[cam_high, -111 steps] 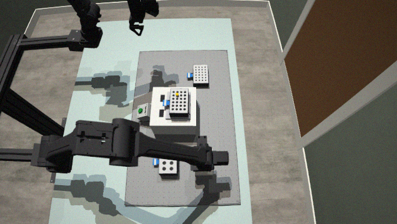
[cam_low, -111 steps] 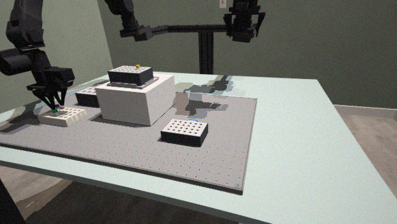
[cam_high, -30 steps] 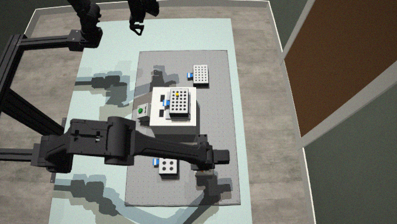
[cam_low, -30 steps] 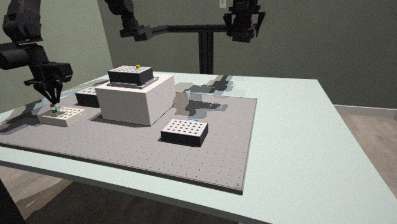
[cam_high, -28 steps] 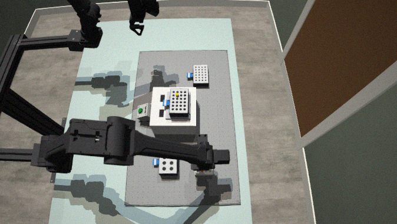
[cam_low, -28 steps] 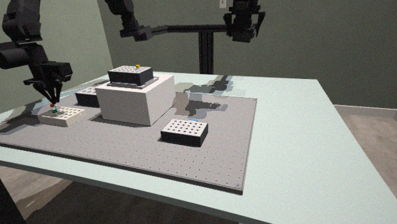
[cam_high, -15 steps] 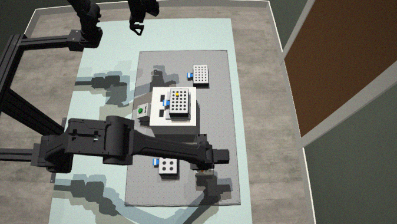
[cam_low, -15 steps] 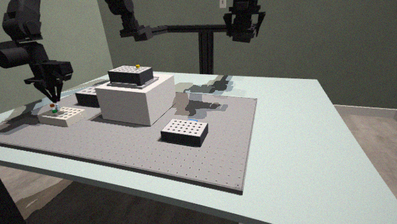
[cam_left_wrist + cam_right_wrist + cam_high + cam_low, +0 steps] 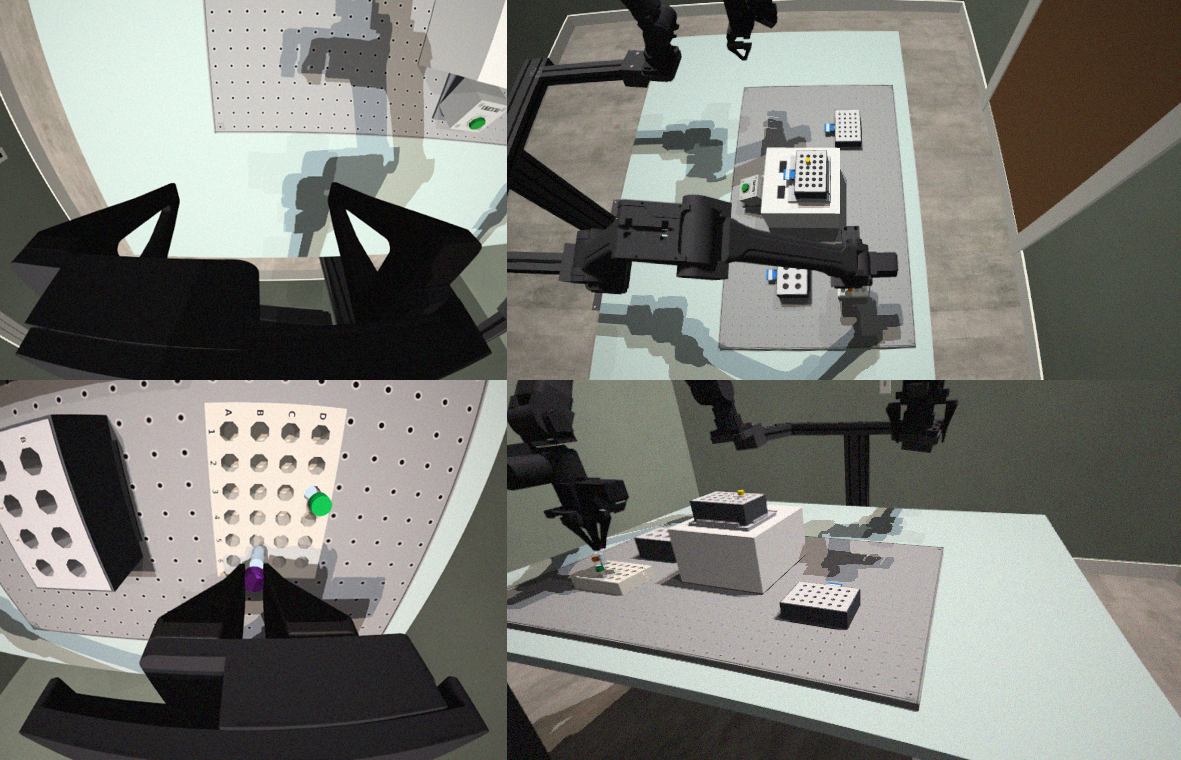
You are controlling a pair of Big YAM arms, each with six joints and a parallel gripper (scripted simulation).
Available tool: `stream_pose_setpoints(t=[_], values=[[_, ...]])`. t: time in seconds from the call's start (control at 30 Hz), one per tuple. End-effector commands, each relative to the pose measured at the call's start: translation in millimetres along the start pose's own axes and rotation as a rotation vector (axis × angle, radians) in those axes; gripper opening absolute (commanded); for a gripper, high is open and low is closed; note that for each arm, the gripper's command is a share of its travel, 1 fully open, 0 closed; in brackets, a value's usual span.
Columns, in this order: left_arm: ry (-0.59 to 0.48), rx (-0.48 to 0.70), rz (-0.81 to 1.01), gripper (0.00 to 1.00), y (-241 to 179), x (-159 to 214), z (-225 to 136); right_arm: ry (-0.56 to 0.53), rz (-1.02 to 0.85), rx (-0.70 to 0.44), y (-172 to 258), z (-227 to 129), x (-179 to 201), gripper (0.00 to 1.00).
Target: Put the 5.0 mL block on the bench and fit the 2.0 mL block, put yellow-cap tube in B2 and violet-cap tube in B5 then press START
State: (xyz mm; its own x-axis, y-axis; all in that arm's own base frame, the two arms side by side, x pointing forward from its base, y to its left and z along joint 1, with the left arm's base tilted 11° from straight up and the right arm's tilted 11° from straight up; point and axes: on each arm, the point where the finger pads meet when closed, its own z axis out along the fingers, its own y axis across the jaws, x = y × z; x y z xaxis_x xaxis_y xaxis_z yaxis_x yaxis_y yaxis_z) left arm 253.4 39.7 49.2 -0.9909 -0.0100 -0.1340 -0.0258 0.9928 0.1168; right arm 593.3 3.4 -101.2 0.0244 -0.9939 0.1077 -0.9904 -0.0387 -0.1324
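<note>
The left fingers (image 9: 739, 50) (image 9: 921, 435) stood wide open, holding nothing. The right fingers (image 9: 598, 547) gripped the violet tube (image 9: 602, 558) (image 9: 253, 578) above the rack (image 9: 853, 295) (image 9: 597, 585) (image 9: 274, 476). The yellow tube (image 9: 807, 160) (image 9: 740, 492) stood in the block (image 9: 811, 191) (image 9: 728, 512) on the mixer (image 9: 772, 204) (image 9: 722, 555) (image 9: 496, 53).

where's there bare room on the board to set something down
Likely between the mixer and the board's long edge opposite START. Crowded: around the rack, under the right gripper, beside the big-hole block.
</note>
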Motion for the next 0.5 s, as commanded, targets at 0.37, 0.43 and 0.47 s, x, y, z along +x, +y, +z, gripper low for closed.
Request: stream_pose_setpoints(t=[0.37,0.43,0.47], values=[[-0.038,-0.003,0.009,1.00,3.7,-21.3,-13.9,-0.007,0.006,0.041,-14.1,-30.6,-5.7,0.09],[-0.038,-0.003,0.009,1.00,3.7,-21.2,-13.8,-0.007,0.007,0.050,-17.5,-32.3,-5.6,0.09],[-0.038,-0.003,0.009,1.00,3.7,-21.2,-13.8,-0.008,0.007,0.055,-19.8,-34.3,-5.5,0.09]])
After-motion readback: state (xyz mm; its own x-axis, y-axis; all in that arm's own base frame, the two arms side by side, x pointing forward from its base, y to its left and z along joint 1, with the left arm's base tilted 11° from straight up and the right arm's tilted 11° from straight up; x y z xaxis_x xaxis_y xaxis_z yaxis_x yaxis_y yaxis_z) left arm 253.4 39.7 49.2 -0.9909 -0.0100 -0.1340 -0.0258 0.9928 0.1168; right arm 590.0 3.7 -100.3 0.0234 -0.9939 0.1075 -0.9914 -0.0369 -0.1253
